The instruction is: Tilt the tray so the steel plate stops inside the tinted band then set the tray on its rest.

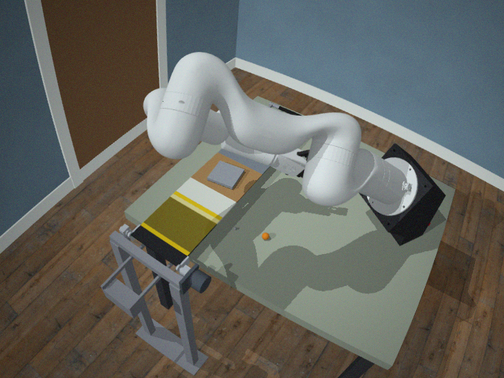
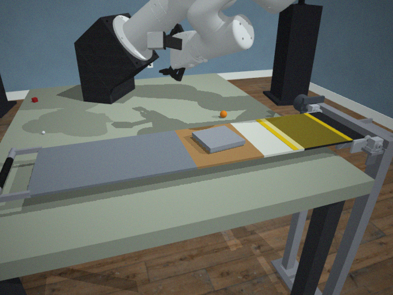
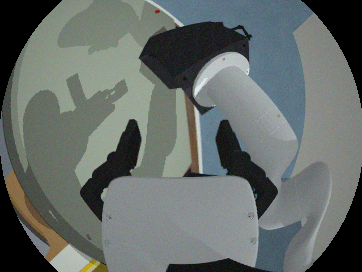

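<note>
The grey steel plate (image 1: 226, 174) (image 2: 218, 138) lies flat on the brown patch of the long tray (image 1: 203, 195) (image 2: 110, 158). It is short of the white patch and the olive tinted band (image 1: 178, 221) (image 2: 304, 128), which has a solid yellow line (image 1: 195, 205) (image 2: 276, 129) on each side. The tray lies level along the table edge, with its black handle (image 2: 6, 169) at one end. My gripper (image 2: 174, 53) (image 3: 178, 128) is open and empty. It hangs in the air over the back of the table near the arm's base, far from the handle and the plate.
The tray's band end sits on a grey pivot stand (image 1: 163, 293) (image 2: 371, 142) off the table edge. An orange ball (image 1: 265, 235) (image 2: 223, 113), a red cube (image 2: 34, 99) and a small white ball (image 2: 42, 132) lie on the table. The black arm base (image 1: 410, 195) (image 2: 101, 63) stands at the back.
</note>
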Robot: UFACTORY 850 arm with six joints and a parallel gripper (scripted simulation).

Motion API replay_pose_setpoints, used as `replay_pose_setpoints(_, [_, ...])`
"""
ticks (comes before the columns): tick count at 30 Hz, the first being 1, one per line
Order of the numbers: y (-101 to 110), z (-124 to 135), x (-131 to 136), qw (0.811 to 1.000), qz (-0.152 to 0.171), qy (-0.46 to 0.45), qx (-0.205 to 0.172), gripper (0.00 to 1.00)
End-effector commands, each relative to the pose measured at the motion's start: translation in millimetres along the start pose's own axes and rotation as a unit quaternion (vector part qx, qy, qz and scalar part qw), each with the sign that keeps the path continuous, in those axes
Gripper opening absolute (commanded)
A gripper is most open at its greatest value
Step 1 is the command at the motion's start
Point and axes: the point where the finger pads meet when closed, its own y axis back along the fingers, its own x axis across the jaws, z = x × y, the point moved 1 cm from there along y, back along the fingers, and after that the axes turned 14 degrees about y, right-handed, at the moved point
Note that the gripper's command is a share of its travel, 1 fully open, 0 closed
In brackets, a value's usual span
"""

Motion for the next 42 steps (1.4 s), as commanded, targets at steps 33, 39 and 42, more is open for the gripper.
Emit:
replay_pose_setpoints(33, [19.4, -202.7, -27.3, 0.939, -0.21, 0.232, 0.144, 1.0])
replay_pose_setpoints(39, [21.3, -227.7, -30.2, 0.923, -0.233, 0.259, 0.16, 1.0])
replay_pose_setpoints(42, [22.6, -244.9, -32.5, 0.912, -0.25, 0.277, 0.172, 1.0])
